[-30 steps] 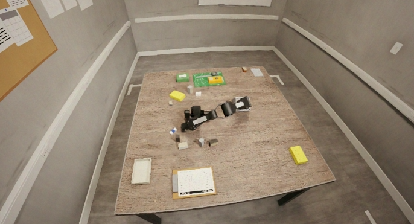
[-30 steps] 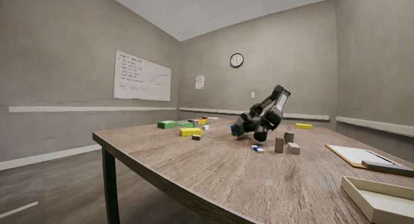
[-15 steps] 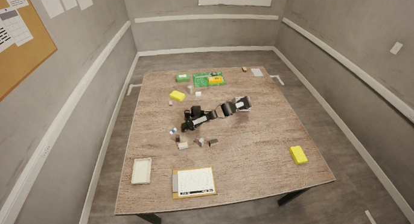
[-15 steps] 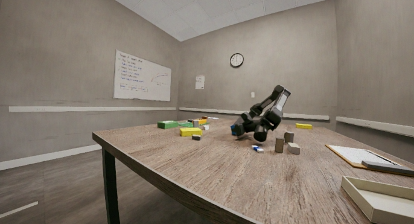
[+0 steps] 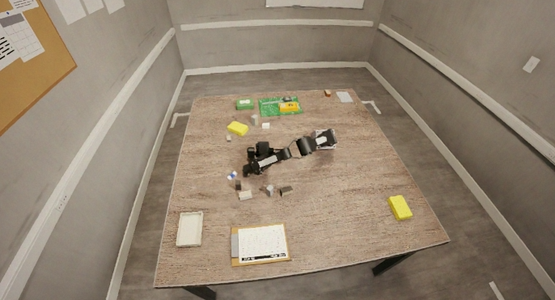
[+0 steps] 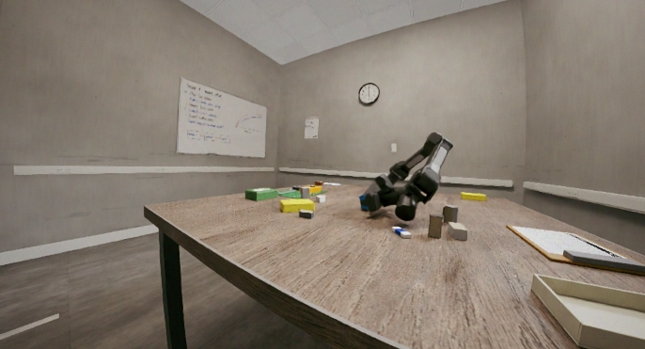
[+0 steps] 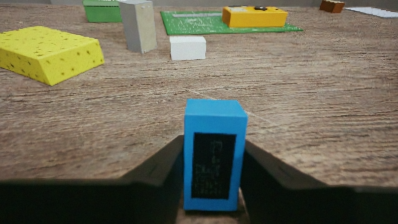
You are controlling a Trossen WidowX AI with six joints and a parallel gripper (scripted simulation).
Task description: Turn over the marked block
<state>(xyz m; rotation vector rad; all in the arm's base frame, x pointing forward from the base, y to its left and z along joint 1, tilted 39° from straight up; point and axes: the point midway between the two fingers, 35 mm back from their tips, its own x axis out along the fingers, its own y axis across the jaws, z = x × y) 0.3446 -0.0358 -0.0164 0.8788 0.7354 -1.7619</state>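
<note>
From where I stood, the arm was bent low over the middle of the table (image 5: 364, 247), and its gripper (image 7: 215, 165) had its two dark fingers pressed against the sides of the blue block (image 7: 215, 150), one to each flank, clamped on it rather than merely resting there. The block sat between them, and the black mark (image 7: 214, 165) showed on the face turned back toward the wrist camera, so it plainly was not facing down yet. In the side view the blue block (image 6: 363, 202) appeared only as a sliver at the front of the gripper (image 6: 369, 203), close above the wood; whether it touched the table or hung just off it I could not tell. So the grasp seemed done, and the real work looked to be still ahead: rolling the block so that the marked face came under, setting it flat, and letting go. Other things lay about (a yellow sponge (image 7: 50, 52), a grey upright block (image 7: 139, 25), a small white block (image 7: 187, 47), a green board (image 7: 200, 22) beyond), all well apart from the gripper, so I judged there was room to turn the block without knocking anything.
</note>
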